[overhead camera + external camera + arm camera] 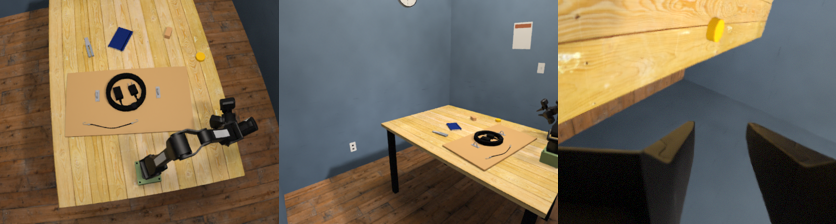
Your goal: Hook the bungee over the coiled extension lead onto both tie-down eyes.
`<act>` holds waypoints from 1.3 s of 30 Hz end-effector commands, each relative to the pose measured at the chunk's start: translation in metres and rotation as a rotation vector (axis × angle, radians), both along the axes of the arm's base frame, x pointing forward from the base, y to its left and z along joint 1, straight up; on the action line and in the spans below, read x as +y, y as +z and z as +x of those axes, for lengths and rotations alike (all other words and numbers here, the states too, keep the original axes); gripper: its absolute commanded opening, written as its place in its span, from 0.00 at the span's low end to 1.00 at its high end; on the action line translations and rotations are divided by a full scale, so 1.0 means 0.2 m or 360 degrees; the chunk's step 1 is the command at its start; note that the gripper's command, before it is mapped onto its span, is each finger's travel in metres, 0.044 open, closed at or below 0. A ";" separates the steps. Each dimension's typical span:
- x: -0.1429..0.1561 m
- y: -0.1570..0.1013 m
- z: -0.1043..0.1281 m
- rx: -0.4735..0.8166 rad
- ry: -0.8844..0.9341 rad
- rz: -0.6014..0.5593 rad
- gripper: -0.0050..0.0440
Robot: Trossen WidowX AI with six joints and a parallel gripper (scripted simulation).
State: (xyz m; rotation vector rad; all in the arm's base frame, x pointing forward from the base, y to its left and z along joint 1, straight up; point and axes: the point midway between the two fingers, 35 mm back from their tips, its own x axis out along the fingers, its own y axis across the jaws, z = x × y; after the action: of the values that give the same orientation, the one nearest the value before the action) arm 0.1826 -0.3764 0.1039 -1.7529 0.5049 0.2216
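Note:
The black coiled extension lead [125, 75] [488, 143] lies flat in the middle of the tan board [170, 113] [479, 158], with its two plugs inside the ring. A small grey tie-down eye stands on either side of it, the left eye [97, 95] [475, 144] and the right eye [157, 92] [501, 133]. The black bungee [110, 125] [500, 153] with a metal hook at each end lies loose on the board in front of the lead. My gripper [227, 100] [540, 111] [720, 129] is partly open and empty, raised near the table's right edge, far from the board.
A blue notebook [120, 38] [453, 126], a grey tool [90, 46] [440, 133], a tan block [167, 32] [473, 118] and a yellow disc [200, 56] [498, 120] [715, 29] lie behind the board. The arm's green base [140, 181] [548, 156] stands at the table's front.

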 end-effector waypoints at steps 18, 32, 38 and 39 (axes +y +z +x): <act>0.19 -0.02 0.39 0.0114 0.0093 0.0357 0.41; 0.38 -0.06 0.60 0.0229 0.0138 0.0572 0.41; 0.48 -0.08 0.69 0.0296 0.0158 0.0669 0.41; 0.50 -0.09 0.71 0.0308 0.0161 0.0684 0.41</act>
State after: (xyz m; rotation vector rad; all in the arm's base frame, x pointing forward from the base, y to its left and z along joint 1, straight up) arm 0.3104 -0.2827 0.0805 -1.3550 0.4660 0.5211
